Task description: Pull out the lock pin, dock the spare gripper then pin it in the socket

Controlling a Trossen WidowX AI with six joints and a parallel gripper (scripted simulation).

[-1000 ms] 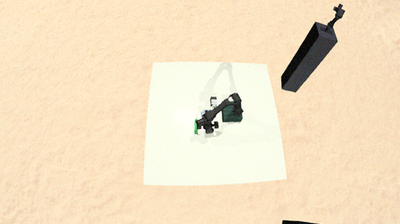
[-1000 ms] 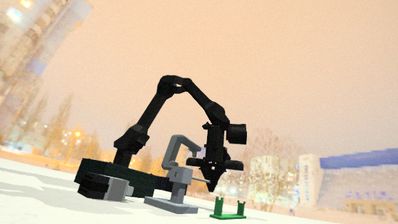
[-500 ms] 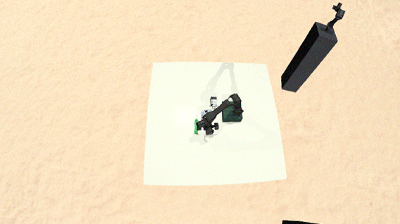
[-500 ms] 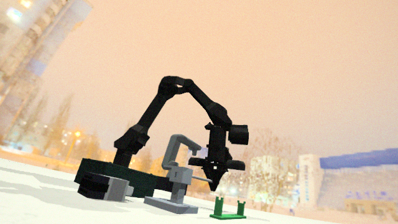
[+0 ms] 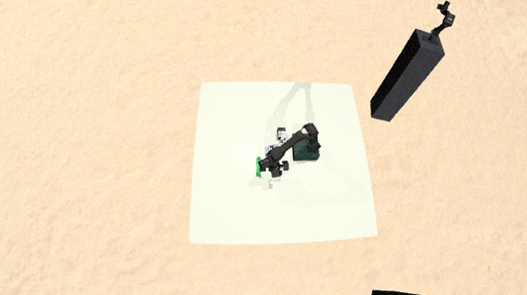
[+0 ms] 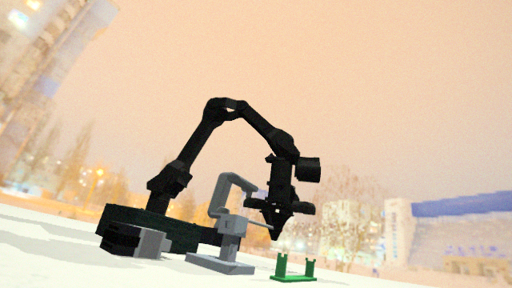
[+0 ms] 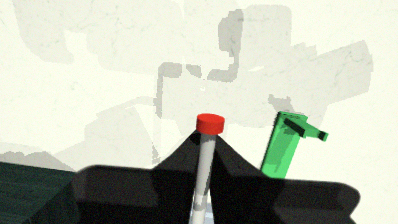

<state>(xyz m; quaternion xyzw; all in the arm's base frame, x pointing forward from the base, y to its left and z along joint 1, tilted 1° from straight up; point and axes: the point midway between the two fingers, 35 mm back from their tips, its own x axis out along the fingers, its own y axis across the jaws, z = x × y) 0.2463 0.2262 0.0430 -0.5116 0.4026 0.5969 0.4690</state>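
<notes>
My gripper (image 6: 275,235) (image 7: 203,134) points down and is shut on the lock pin. The pin (image 6: 261,225) (image 7: 203,167) is a thin grey rod, roughly level, with a red head (image 7: 210,124) just beyond the fingertips in the wrist view. Its other end runs toward the socket block (image 6: 237,227) of the grey mount (image 6: 200,260); whether the tip is still inside the block I cannot tell. The spare gripper (image 6: 134,241) (image 5: 281,134), black and grey with a short spigot (image 6: 166,245), lies on the white table (image 5: 230,206) apart from the mount.
A green two-post rack (image 6: 294,278) (image 5: 258,167) (image 7: 282,152) stands close beside my gripper, lower than the fingertips and holding nothing visible. The mount's grey hooked bracket (image 6: 219,194) rises next to my gripper. The arm's dark green base (image 6: 180,236) (image 5: 305,153) stands behind the mount.
</notes>
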